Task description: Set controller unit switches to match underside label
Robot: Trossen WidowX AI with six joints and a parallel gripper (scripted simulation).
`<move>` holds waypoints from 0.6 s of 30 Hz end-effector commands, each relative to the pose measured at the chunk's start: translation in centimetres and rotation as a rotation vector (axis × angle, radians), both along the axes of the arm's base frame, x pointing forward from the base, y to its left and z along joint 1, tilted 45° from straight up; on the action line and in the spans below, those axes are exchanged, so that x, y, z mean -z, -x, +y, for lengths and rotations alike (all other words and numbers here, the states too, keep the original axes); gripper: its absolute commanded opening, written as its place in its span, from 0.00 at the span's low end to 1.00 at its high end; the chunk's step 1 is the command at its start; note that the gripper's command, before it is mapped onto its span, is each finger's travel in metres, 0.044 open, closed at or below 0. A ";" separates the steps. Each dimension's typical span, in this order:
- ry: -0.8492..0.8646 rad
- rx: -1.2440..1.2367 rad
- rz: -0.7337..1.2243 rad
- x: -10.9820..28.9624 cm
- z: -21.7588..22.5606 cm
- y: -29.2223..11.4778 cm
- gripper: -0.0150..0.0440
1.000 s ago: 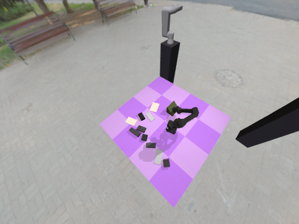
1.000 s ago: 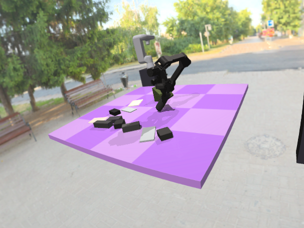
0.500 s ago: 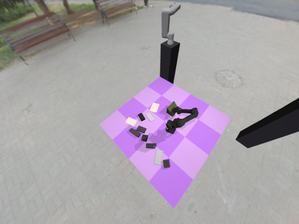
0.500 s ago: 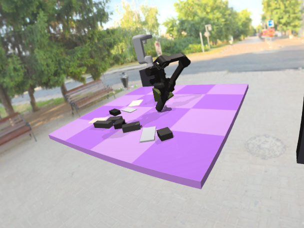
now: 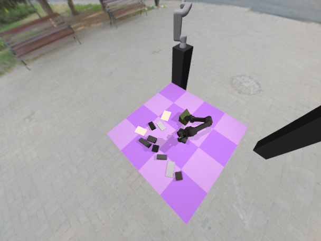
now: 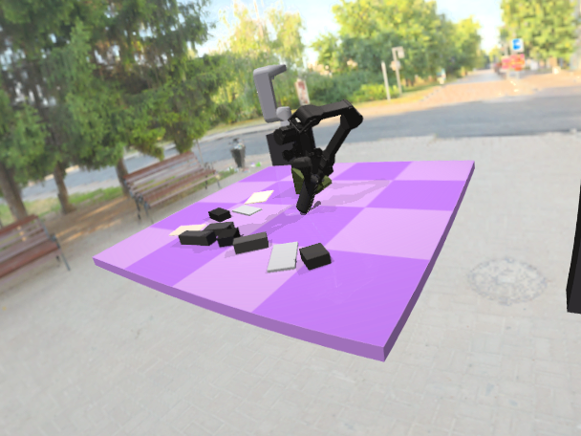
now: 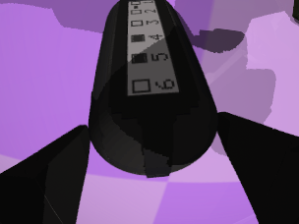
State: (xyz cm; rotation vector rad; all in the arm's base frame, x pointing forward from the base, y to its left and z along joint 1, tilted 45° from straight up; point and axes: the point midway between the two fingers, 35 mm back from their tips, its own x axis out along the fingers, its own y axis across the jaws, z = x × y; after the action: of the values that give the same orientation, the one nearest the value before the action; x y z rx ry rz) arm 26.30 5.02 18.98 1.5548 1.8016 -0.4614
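Observation:
My gripper (image 7: 153, 127) (image 5: 181, 136) (image 6: 308, 185) is shut on the dark grey controller unit (image 7: 153, 123) (image 6: 304, 200) and holds it above the purple checkered bench (image 5: 185, 201) (image 6: 363, 296). The unit hangs lengthwise, with its underside towards the wrist camera. Its white label (image 7: 146, 48) shows in the wrist view: squares 2 and 3 are empty, 4 and 5 are filled, 6 is empty. Square 1 at the far end is too small to tell. The rocker switches are hidden on the far face.
Several dark modules (image 5: 151, 139) (image 6: 250, 242) and pale flat plates (image 5: 170, 169) (image 6: 283, 256) lie on the bench's left and front. The arm's olive base (image 5: 185, 116) stands behind. A black post (image 5: 181, 66) with a grey bracket stands at the far corner.

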 end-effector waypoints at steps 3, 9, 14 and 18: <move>0.009 -0.004 0.002 0.5 -0.5 -0.2 0.82; 0.009 -0.004 0.002 0.7 -0.9 -0.3 0.82; 0.010 -0.004 0.002 1.0 -1.3 -0.5 0.82; 0.010 -0.004 0.002 1.2 -1.5 -0.5 0.82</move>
State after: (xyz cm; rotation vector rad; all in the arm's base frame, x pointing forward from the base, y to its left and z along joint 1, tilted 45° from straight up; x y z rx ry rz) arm 26.73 3.76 18.26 1.5564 1.7963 -0.4618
